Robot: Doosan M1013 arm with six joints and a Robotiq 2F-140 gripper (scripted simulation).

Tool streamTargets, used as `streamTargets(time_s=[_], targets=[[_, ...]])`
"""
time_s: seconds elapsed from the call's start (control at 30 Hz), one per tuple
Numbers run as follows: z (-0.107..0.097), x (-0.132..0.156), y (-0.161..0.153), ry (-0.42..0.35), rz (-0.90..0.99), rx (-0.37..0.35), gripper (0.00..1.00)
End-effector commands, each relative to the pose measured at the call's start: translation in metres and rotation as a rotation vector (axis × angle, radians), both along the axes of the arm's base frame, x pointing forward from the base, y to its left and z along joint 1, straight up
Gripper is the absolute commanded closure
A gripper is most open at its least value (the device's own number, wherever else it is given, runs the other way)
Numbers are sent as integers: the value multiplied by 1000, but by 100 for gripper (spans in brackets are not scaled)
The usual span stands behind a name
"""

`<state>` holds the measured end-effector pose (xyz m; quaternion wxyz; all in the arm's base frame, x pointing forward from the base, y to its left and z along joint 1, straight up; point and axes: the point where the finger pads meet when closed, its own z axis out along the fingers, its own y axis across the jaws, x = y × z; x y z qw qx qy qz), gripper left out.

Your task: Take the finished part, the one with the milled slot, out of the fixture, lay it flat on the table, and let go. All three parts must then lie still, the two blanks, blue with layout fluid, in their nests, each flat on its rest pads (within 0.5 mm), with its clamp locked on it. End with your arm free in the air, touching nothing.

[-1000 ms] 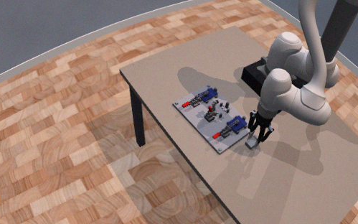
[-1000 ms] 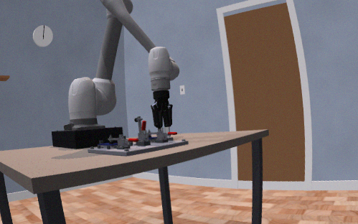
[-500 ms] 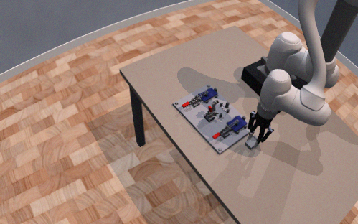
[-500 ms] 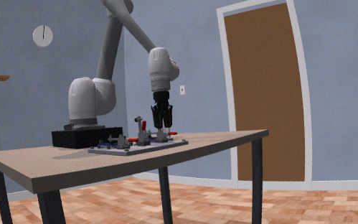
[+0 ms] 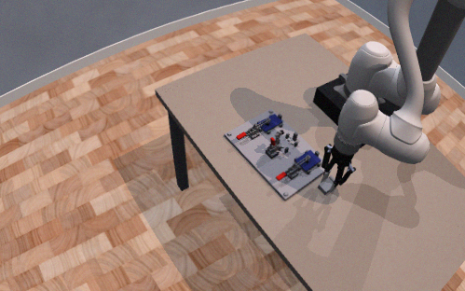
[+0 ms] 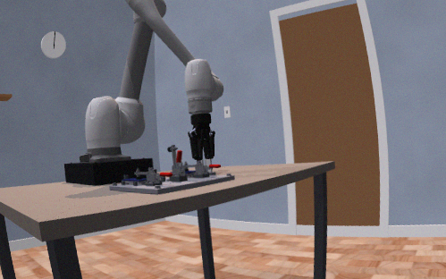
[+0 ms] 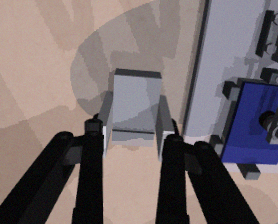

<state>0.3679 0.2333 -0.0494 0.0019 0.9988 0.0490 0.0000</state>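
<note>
My gripper point(image 5: 335, 179) point(image 6: 202, 157) point(image 7: 135, 106) is shut on the grey finished part point(image 5: 325, 186) point(image 7: 134, 99). It holds the part level, just off the right edge of the grey fixture plate point(image 5: 250, 146) point(image 6: 172, 186) point(image 7: 216, 76), very low over the table; I cannot tell whether the part touches it. Two blue blanks point(image 5: 272, 123) point(image 5: 310, 159) sit in the outer nests, each under a clamp with a red handle point(image 5: 240, 135) point(image 5: 280, 176) lying flat. One blank also shows in the wrist view point(image 7: 256, 123). The middle clamp's handle point(image 5: 272, 140) point(image 6: 179, 156) stands upright over an empty nest.
The arm's black base point(image 5: 332, 97) point(image 6: 108, 171) stands at the back of the table behind the fixture. The table's near edge point(image 5: 253, 219) runs close to the left of the fixture plate.
</note>
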Motion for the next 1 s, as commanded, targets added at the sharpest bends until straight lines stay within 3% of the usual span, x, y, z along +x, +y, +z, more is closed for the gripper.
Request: streamTargets(time_s=[0.0, 0.8, 0.83, 0.97], targets=[[0, 0, 0, 0, 0, 0, 100], [0, 0, 0, 0, 0, 0, 100], [0, 0, 0, 0, 0, 0, 60], [0, 0, 0, 0, 0, 0, 60]])
